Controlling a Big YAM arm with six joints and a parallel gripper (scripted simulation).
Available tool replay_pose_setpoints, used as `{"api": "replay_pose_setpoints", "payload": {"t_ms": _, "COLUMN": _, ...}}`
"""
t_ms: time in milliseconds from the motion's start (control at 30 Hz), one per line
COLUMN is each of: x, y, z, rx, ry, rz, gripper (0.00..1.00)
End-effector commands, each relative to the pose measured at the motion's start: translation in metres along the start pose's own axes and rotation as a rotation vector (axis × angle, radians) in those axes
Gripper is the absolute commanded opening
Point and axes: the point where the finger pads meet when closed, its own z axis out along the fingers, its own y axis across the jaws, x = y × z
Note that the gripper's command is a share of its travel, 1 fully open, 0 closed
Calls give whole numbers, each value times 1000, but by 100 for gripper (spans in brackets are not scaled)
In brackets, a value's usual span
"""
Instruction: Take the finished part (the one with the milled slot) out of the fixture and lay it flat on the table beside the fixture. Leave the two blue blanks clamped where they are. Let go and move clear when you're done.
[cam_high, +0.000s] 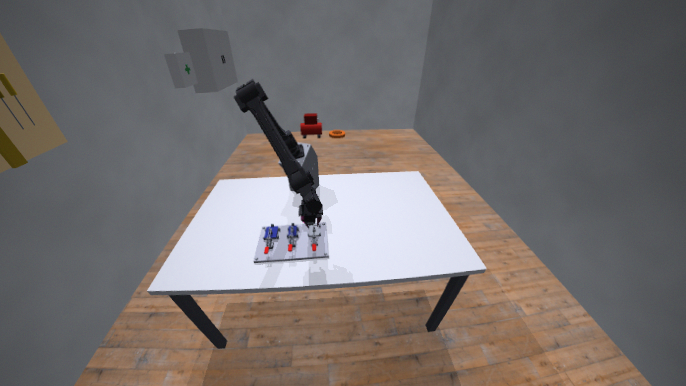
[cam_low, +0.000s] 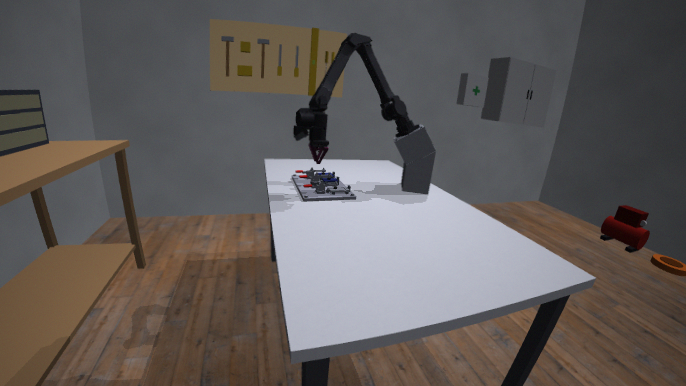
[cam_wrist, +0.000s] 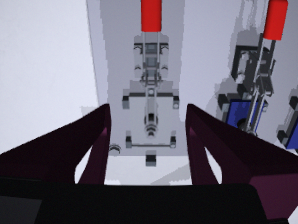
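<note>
The finished part (cam_wrist: 164, 114), a pale grey piece hard to tell from the plate, sits between dark locators on the fixture plate (cam_high: 280, 256) (cam_low: 327, 198) (cam_wrist: 200, 65). A toggle clamp (cam_wrist: 151, 92) reaches over its middle; its slot cannot be made out. Two blue blanks are under their own clamps: the nearer blank (cam_high: 293, 231) (cam_wrist: 237, 112) and the outer blank (cam_high: 276, 231) (cam_wrist: 294, 137). My gripper (cam_high: 311, 223) (cam_low: 318, 161) (cam_wrist: 148, 113) is partly open and empty, pointing down above the fixture, its fingertips either side of the finished part in the wrist view.
Red clamp handles (cam_high: 314, 247) (cam_wrist: 151, 15) (cam_wrist: 275, 19) stick out toward the table's front edge. Small posts and bolts stand around each station. The white table (cam_high: 390, 225) (cam_low: 400, 260) extends beside the fixture. The arm's grey base (cam_low: 417, 165) stands behind.
</note>
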Motion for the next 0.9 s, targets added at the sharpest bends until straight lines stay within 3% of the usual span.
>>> {"api": "replay_pose_setpoints", "payload": {"t_ms": 0, "x": -24, "y": -4, "z": 3, "rx": 6, "ry": 6, "rz": -6, "gripper": 45}}
{"api": "replay_pose_setpoints", "payload": {"t_ms": 300, "x": -50, "y": -4, "z": 3, "rx": 7, "ry": 4, "rz": -5, "gripper": 45}}
{"api": "replay_pose_setpoints", "payload": {"t_ms": 600, "x": -50, "y": -4, "z": 4, "rx": 7, "ry": 6, "rz": -2, "gripper": 45}}
{"api": "replay_pose_setpoints", "payload": {"t_ms": 867, "x": -50, "y": -3, "z": 22, "rx": 4, "ry": -6, "rz": -1, "gripper": 45}}
